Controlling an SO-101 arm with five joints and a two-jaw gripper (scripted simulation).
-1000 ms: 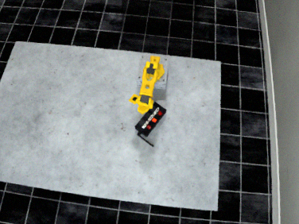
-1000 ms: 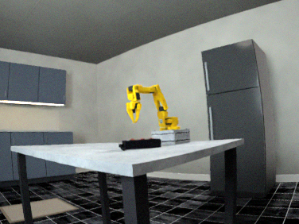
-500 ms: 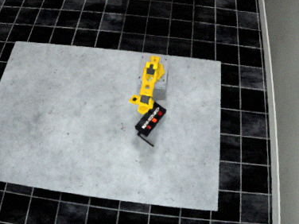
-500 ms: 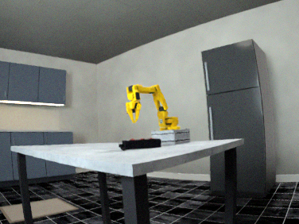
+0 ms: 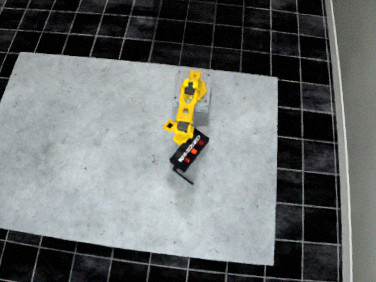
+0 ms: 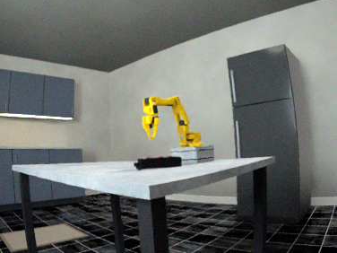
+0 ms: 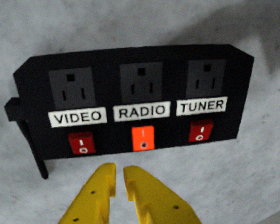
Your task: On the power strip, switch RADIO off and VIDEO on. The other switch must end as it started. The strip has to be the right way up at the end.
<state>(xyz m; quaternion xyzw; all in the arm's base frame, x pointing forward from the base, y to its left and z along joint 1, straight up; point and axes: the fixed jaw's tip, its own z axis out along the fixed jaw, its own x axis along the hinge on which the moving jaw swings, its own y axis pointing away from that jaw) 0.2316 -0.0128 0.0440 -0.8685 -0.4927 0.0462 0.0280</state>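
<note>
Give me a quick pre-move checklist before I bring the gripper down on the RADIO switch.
1. Power strip right way up, labels readable: ok.
2. Gripper shut, nothing held, ready to poke: ok.
3. Gripper clear of the strip, hanging above it in the exterior view: ok.
4. Fingertips lined up with the RADIO switch: not ok, slightly toward the VIDEO side.
5. RADIO switch glows brighter than the VIDEO switch and TUNER switch: ok, it looks on.
6. Strip lying flat on the table: ok.
</note>
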